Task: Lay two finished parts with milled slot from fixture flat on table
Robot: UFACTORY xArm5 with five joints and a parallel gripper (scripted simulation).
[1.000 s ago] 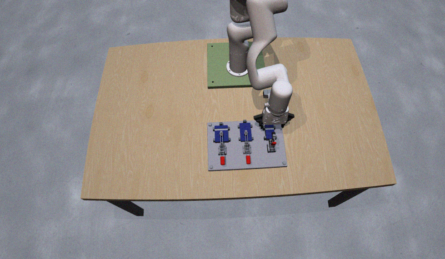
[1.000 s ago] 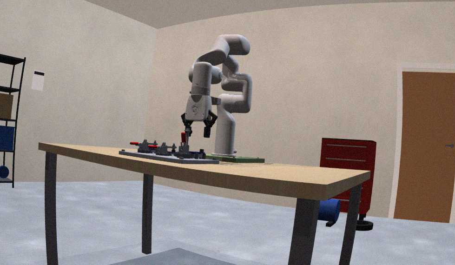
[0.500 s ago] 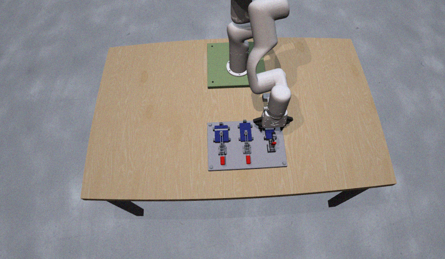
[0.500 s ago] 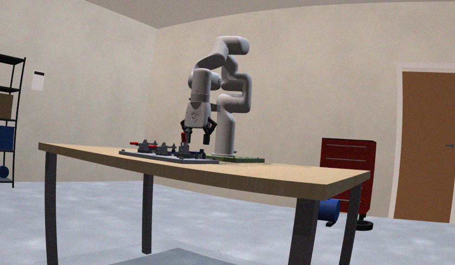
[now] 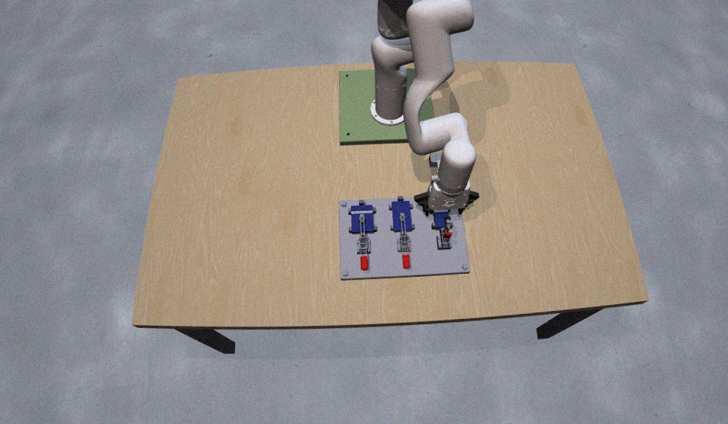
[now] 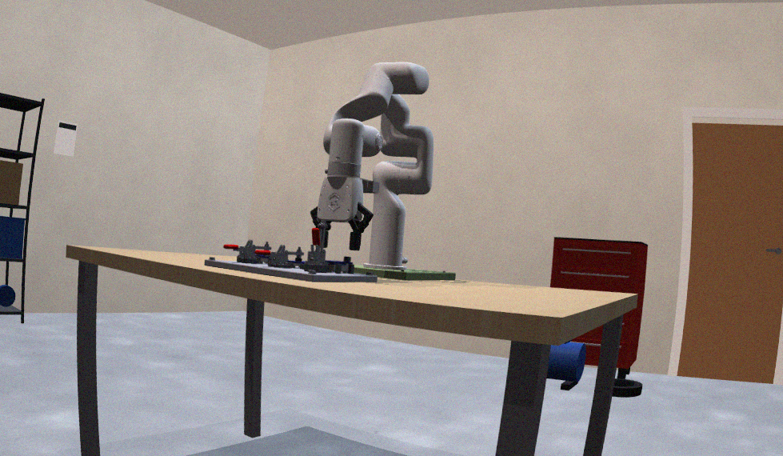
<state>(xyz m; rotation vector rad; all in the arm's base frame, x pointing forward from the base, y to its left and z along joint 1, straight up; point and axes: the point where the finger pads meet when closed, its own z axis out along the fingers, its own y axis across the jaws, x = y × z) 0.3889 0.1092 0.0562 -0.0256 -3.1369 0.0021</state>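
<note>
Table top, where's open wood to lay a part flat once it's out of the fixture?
Open wood lies left of the fixture plate out to the table edge, right of it too, and along the front edge. It is crowded between the plate and the green base plate, where the open gripper hangs.

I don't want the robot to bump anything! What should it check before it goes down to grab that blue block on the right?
1. Jaws wide open and empty: ok.
2. Jaws above the right-hand blue rectangular block on the grey fixture plate: ok.
3. That station's red clamp handle raised: ok.
4. Jaws clear of that raised handle: cannot tell, they look very close.
5. This block has a milled slot: cannot tell, it is mostly hidden.
</note>
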